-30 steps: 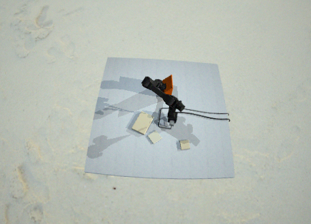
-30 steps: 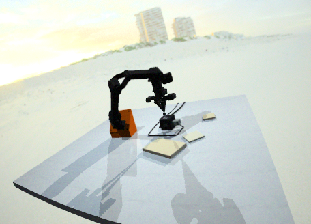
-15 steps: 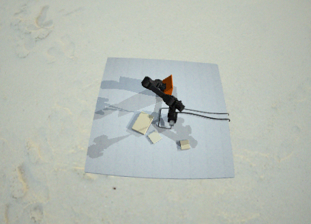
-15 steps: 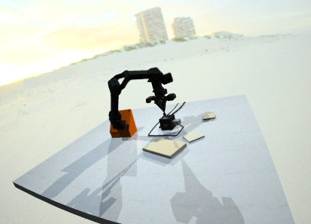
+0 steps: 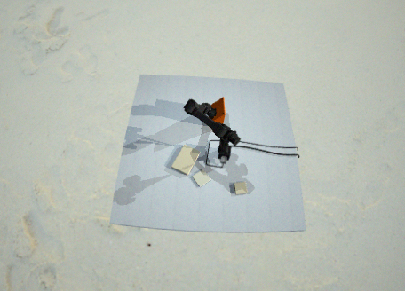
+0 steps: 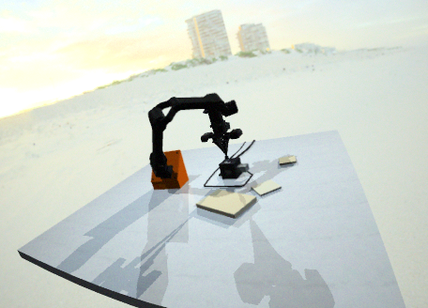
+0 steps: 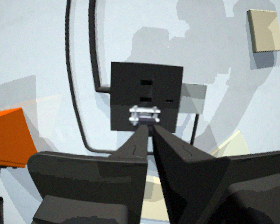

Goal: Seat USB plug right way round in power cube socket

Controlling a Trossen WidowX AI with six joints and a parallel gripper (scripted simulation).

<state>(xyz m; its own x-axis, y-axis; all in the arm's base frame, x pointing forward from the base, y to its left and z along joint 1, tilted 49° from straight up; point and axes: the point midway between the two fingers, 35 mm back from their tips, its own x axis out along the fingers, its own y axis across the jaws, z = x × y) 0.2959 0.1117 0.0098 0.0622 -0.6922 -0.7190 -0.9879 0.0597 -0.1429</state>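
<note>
1. Claw [image 7: 145, 128] is clenched on the USB plug [image 7: 144, 116], fingers pinched tight on the silver metal shell. Plug sits over the top face of the power cube [image 7: 146, 97], near its 6 o'clock edge in wrist view.
2. Can't tell from these views if the plug is in the socket or just clear of it, or which way round it faces.
3. Step in hand, as I judge it: reorient and reseat. Keep the arm vertical over the cube, as ext. view shows; lift straight, no side load. Turn about the plug's own axis only once clear of the socket.
4. Line up w/ the slot before pressing; push down squarely, w/o wedging. Release only when fully home, then withdraw upward.
5. Around: cable [image 7: 74, 66] loops on the tabletop [image 5: 266, 197] from the cube's 9 o'clock side up toward 12; twisting may drag it.
6. Orange base block [image 6: 170, 171] at 9 o'clock of the cube in ext. view.
7. Three tan tiles: large [image 5: 186, 160], mid [image 5: 202, 178], small [image 5: 240, 187]. All apart from the cube, but near the exit path; go up first, not sideways.
</note>
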